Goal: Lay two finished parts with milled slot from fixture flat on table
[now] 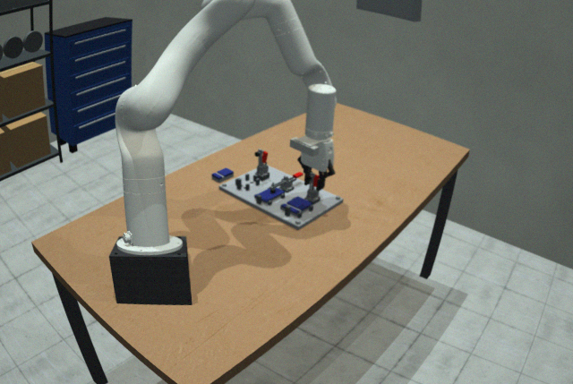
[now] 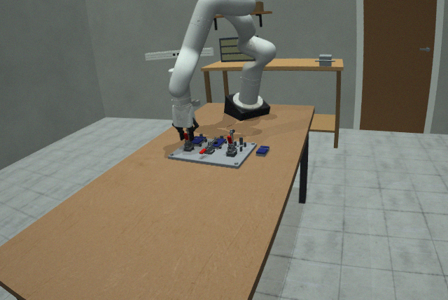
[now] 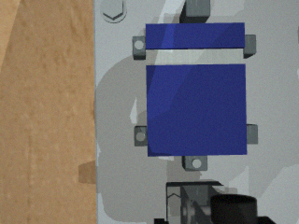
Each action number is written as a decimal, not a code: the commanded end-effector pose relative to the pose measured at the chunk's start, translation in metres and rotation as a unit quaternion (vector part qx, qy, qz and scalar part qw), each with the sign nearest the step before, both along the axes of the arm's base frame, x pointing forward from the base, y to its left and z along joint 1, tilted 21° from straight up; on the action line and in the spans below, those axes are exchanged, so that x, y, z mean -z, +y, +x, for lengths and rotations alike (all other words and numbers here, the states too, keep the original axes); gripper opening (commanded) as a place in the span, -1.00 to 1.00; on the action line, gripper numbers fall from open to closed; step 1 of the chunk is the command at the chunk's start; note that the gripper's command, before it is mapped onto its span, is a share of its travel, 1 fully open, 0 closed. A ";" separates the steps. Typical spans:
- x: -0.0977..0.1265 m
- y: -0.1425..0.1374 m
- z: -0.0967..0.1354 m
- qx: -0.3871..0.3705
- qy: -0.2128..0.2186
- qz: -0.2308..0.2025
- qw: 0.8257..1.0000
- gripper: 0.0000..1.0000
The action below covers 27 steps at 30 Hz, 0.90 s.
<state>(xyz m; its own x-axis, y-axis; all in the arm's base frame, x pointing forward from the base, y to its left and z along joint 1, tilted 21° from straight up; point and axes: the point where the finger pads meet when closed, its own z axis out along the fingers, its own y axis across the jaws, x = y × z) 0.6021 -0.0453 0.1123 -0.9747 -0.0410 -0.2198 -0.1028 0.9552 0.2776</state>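
A grey fixture plate (image 1: 279,199) lies on the table with three toggle clamps. My gripper (image 1: 317,178) hangs over the right-hand clamp. Its fingers stand open on either side of that clamp's upright red handle (image 1: 316,181), which also shows in the exterior view (image 2: 186,135). In front of that clamp a blue part (image 3: 195,89) sits between grey stops, with a pale slot (image 3: 195,56) across it. A second blue part (image 1: 270,193) sits in the middle station, whose red handle (image 1: 297,174) lies level. The left station is empty and its clamp handle (image 1: 262,157) stands up. A third blue part (image 1: 222,174) lies flat on the table left of the plate.
The arm's black base (image 1: 150,270) stands at the table's near left. The plate's left edge (image 3: 95,117) meets bare wood in the wrist view. A blue drawer cabinet (image 1: 92,76) and shelves stand off the table.
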 end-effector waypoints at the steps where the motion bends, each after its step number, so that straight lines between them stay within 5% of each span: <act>1: -0.001 -0.001 0.001 0.000 -0.002 -0.001 1.000 -0.03; 27: -0.006 -0.002 0.000 0.000 -0.001 0.000 1.000 -0.03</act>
<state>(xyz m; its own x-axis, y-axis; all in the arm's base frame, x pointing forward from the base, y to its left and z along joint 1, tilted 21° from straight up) 0.6020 -0.0460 0.1144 -0.9745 -0.0409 -0.2206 -0.1028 0.9554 0.2770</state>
